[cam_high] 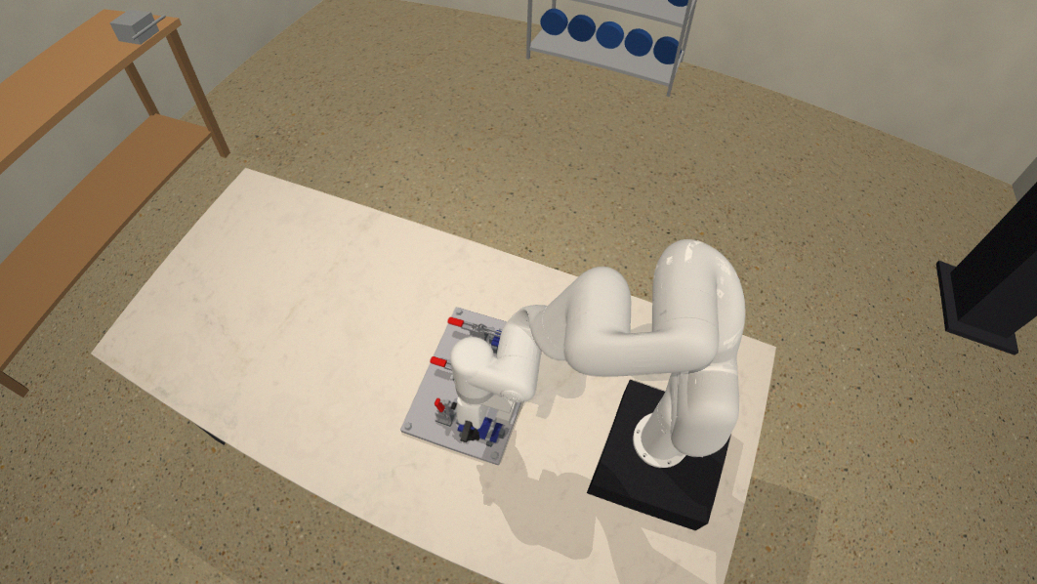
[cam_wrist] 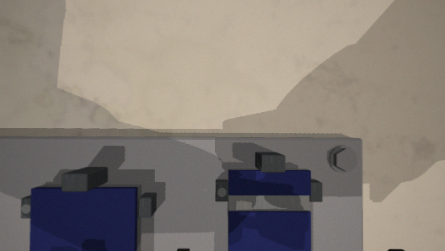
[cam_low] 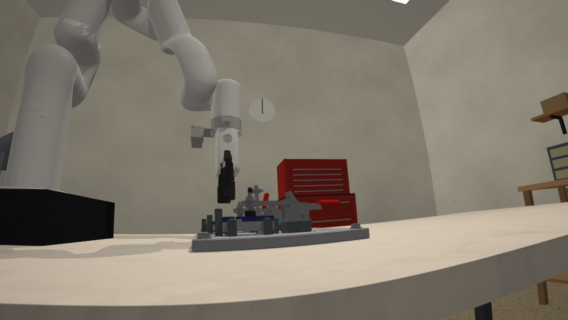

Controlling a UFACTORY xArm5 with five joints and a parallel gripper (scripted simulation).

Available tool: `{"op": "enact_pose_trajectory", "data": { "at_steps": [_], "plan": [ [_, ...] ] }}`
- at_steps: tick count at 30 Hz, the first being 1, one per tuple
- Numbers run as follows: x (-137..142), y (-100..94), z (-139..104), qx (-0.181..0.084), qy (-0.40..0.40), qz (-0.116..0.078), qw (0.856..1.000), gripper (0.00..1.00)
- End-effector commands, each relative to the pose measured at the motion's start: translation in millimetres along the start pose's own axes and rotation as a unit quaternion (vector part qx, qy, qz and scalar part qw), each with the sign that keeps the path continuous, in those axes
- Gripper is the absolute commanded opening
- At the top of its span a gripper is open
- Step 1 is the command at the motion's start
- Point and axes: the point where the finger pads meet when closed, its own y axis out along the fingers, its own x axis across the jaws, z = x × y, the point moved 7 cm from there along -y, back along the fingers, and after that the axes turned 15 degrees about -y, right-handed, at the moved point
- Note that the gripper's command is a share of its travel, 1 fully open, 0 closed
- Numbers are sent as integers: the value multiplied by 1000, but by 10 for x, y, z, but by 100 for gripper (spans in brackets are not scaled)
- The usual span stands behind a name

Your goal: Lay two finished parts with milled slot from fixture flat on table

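Observation:
The near slotted part (cam_high: 488,428) (cam_wrist: 270,232) is blue with a pale slot across it and lies between dark stops on the grey fixture plate (cam_high: 422,411) (cam_low: 278,243) (cam_wrist: 185,202). Its clamp's red handle (cam_high: 438,403) stands raised. My gripper (cam_high: 470,433) (cam_low: 225,200) (cam_wrist: 290,249) is open and empty above this part, fingertips at the wrist view's bottom edge. The wider blue blank (cam_wrist: 84,219) sits in the middle station; its clamp's handle (cam_high: 437,360) lies low. The far blue part (cam_high: 496,341) (cam_low: 256,218) is under a lowered clamp with red handle (cam_low: 328,202).
The pale table (cam_high: 254,290) (cam_low: 159,278) surrounds the plate. Dark stop posts (cam_low: 218,222) (cam_wrist: 271,162) rise around the parts, and a bolt head (cam_wrist: 345,159) sits at the plate corner. The black robot base (cam_high: 616,485) (cam_low: 55,218) stands beside the fixture. A red tool chest (cam_low: 314,174) stands behind.

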Motion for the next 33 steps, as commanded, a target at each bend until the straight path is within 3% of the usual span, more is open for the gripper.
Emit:
{"op": "enact_pose_trajectory", "data": {
  "at_steps": [1, 33],
  "plan": [
    [-2, 128, -16, -2, 0, 0, 1000, 100],
    [-3, 209, -17, -2, 0, 0, 1000, 100]
  ]
}}
